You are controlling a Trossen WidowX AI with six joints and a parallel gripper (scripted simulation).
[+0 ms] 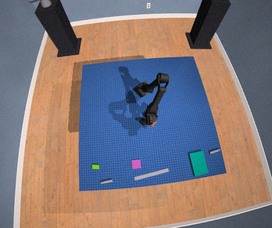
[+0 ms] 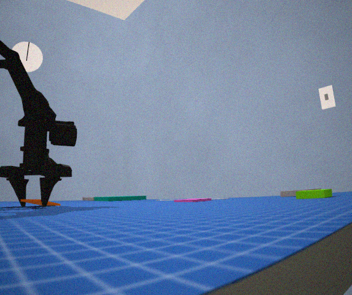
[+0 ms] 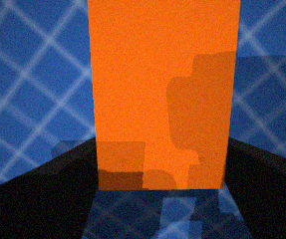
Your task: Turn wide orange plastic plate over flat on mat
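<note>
The orange plate (image 1: 153, 124) (image 2: 32, 201) (image 3: 147, 75) is at a shallow tilt, low over the mat (image 1: 101, 147). In the exterior view its left end stands a little higher than its right end. My gripper (image 2: 33, 204) (image 3: 158, 143) points down and is shut on the plate, one finger against each long side near one end. The fingertips are at about mat height. In the wrist view the plate runs between the fingers and out of the top of the frame. In the top view my arm hides most of it.
A teal block (image 1: 198, 163) (image 2: 120, 198) lies at the mat's front right, beside a short grey bar (image 1: 214, 151). A pink piece (image 1: 136, 164) (image 2: 192, 200), a long grey bar (image 1: 151, 174), a green block (image 1: 95, 166) (image 2: 314, 193) and another short grey bar (image 1: 106, 181) lie along the front.
</note>
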